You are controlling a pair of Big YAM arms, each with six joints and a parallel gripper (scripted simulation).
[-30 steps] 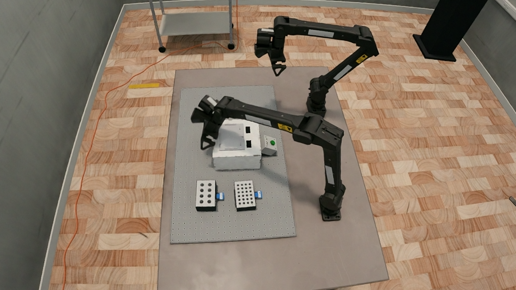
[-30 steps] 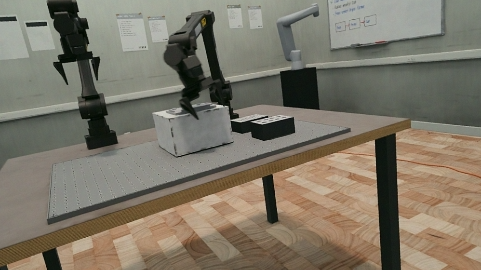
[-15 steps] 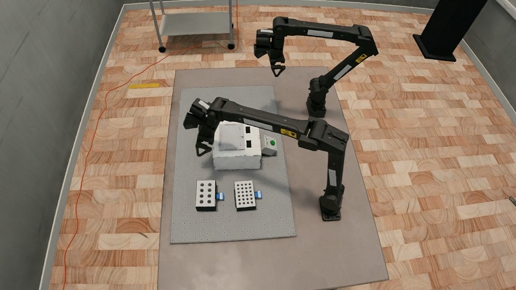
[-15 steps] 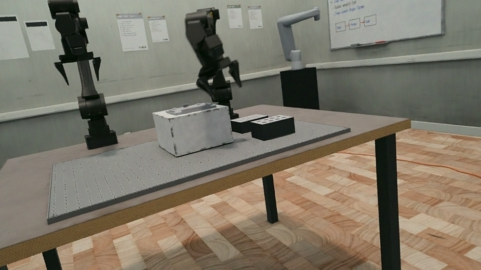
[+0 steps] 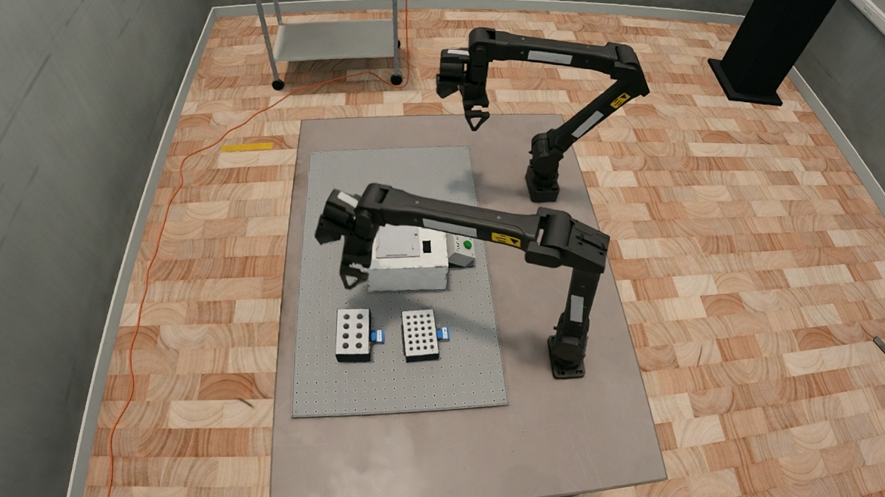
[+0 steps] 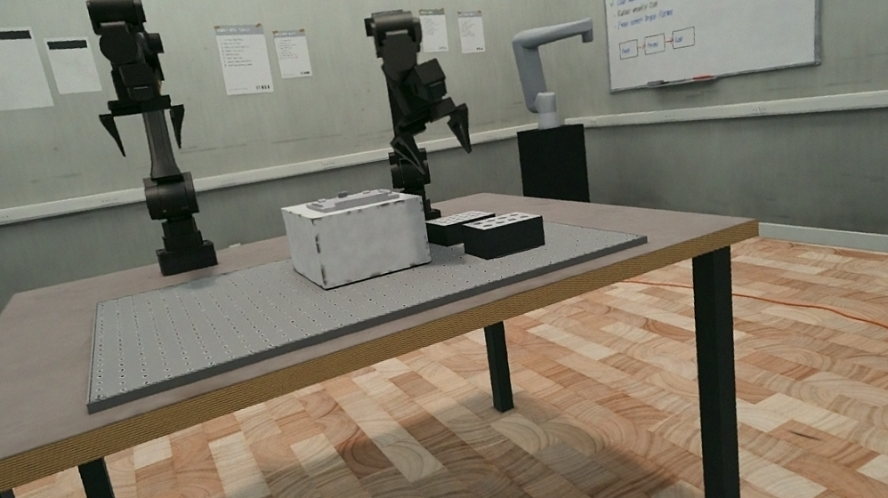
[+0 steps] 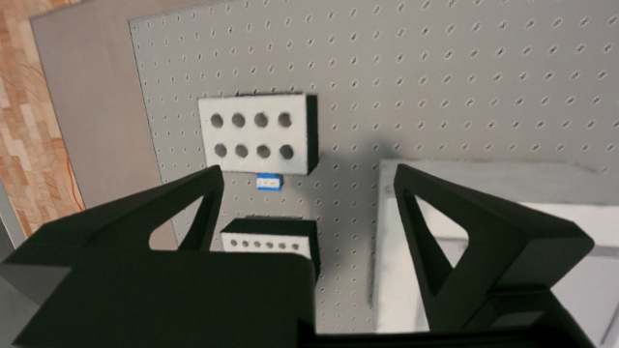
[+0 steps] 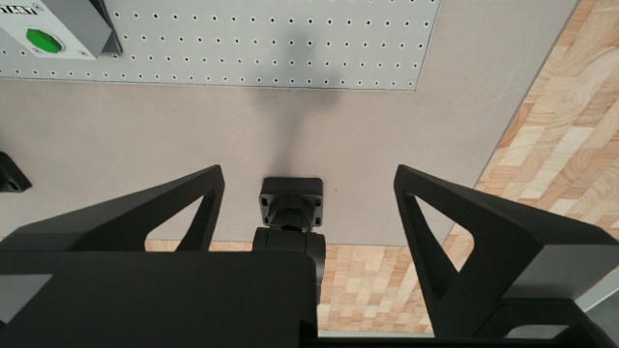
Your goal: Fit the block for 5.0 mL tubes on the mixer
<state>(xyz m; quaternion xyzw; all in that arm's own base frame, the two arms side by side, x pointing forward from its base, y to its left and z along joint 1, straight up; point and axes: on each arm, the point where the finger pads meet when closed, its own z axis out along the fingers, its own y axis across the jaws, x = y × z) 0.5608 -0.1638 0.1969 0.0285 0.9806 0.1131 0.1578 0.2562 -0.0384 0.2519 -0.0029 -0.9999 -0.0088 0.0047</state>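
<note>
The mixer's start button (image 5: pixel 468 244) (image 8: pixel 44 41) is green.

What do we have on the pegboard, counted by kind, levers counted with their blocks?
Tube blocks: 2 (eight-hole; many-hole)
Mixer: 1
Control box with green button: 1
Total: 4
</note>
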